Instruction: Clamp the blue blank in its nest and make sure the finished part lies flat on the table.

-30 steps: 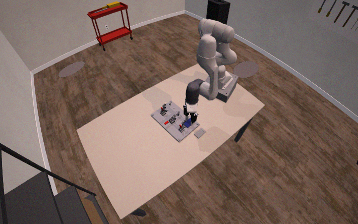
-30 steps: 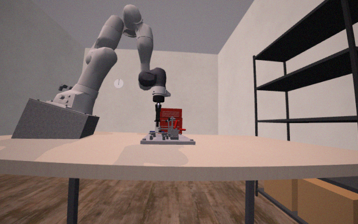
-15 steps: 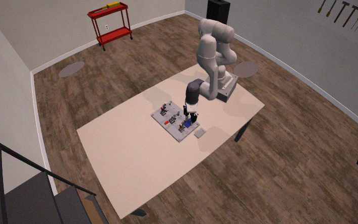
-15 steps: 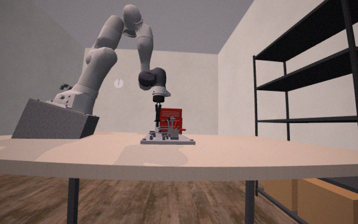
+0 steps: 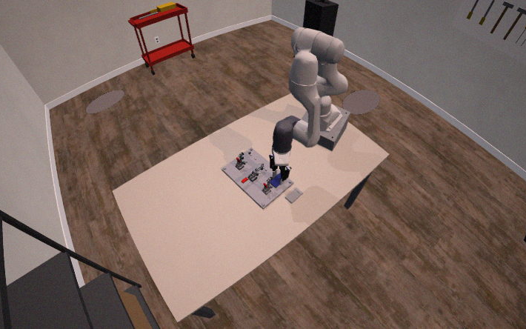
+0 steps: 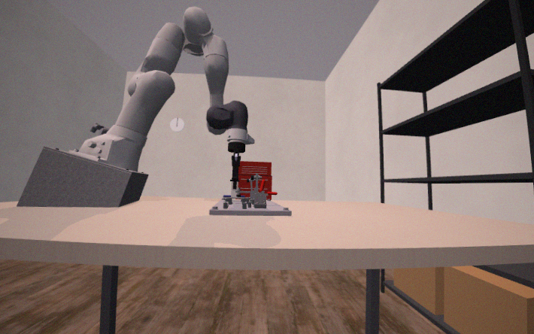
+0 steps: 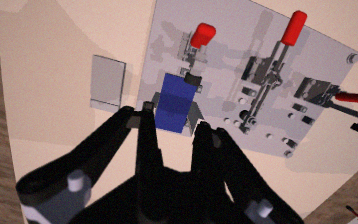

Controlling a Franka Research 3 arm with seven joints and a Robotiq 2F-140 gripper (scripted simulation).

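With the jaws [image 5: 279, 176] gripping the long sides of the blue block [image 5: 275, 180] [image 7: 176, 102] at the end nest of the plate [image 5: 263, 201] [image 6: 250, 212] [image 7: 220, 30], seating seems in hand; next comes squaring it against its stops, then clamping.

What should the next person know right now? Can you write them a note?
Gripper: shut on the blue blank, at the nest nearest the finished part.
Finished part: looks flat on the table, beside the fixture plate.
Done: finished part out.
Left: check the blank's seating, which I can't judge; lock its red-handled clamp, which looks unlocked; let go.
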